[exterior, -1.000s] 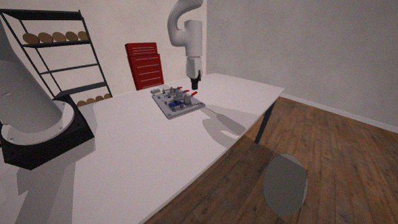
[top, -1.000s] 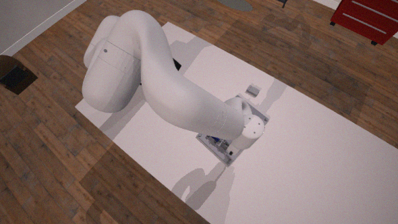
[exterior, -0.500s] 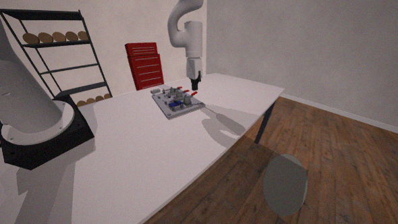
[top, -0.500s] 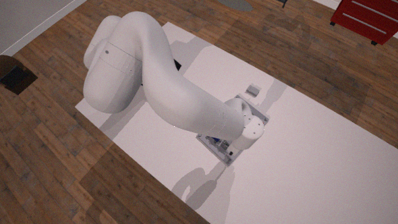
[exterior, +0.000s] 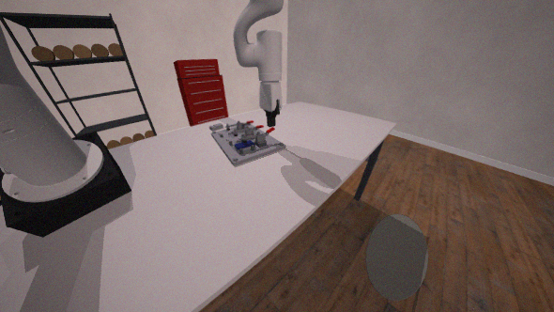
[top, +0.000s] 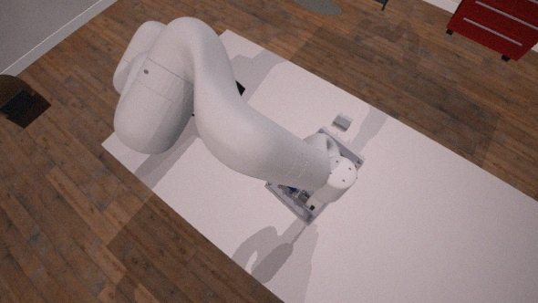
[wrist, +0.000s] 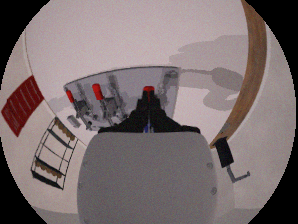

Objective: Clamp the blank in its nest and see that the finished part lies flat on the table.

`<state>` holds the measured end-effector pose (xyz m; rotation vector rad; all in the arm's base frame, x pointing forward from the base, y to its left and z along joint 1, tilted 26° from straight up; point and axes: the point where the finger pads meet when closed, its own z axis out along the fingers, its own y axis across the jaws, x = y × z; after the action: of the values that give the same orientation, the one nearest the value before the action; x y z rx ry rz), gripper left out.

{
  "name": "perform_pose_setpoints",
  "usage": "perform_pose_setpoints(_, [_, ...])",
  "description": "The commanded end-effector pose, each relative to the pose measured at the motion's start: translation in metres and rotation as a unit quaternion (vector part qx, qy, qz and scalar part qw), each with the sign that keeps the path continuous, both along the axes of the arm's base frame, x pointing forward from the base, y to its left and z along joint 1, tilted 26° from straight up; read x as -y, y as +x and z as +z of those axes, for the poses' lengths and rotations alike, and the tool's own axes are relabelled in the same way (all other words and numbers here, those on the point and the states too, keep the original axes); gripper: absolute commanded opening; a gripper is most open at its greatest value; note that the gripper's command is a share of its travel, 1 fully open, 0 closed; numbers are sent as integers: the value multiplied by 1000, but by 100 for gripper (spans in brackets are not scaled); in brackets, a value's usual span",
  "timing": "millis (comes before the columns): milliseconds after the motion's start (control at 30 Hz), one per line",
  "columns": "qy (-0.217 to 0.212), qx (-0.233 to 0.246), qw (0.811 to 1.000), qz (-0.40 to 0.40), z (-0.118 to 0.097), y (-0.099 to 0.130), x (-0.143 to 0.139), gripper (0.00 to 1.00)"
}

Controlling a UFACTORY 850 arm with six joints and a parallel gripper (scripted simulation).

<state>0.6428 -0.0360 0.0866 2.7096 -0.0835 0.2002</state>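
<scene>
Blue blank [exterior: 242, 147] sits on the grey fixture plate [exterior: 235, 159], near its front edge, tucked among small grey blocks; can't tell if it's flat on the pads or hard against the stop. It looks like a small matte blue slab w/ square edges. The plate is flat metal, rectangular, w/ bolt heads at the corners, lying on the white table [exterior: 188, 211]. Three toggle clamps w/ red grips stand on it; the nearest red handle [exterior: 269, 130] is tilted up, just under the gripper. A little grey block, prob. the finished part [top: 342, 121], lies on the table just beside the plate's far edge, apart from it. Gripper [exterior: 271, 121] is dark and narrow, fingers pressed together w/ nothing between them, hanging right above that red handle; whether it touches the handle can't be made out.
</scene>
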Motion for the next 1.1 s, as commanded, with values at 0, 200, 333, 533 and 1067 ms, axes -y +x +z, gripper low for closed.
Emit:
perform_pose_setpoints(0, [0,1,1000,0,1,1,0,0])
perform_pose_setpoints(200, [0,1,1000,0,-1,1,0,0])
perform_pose_setpoints(333, [0,1,1000,0,-1,1,0,0])
perform_pose_setpoints(533, [0,1,1000,0,-1,1,0,0])
perform_pose_setpoints(1067, [0,1,1000,0,-3,1,1,0])
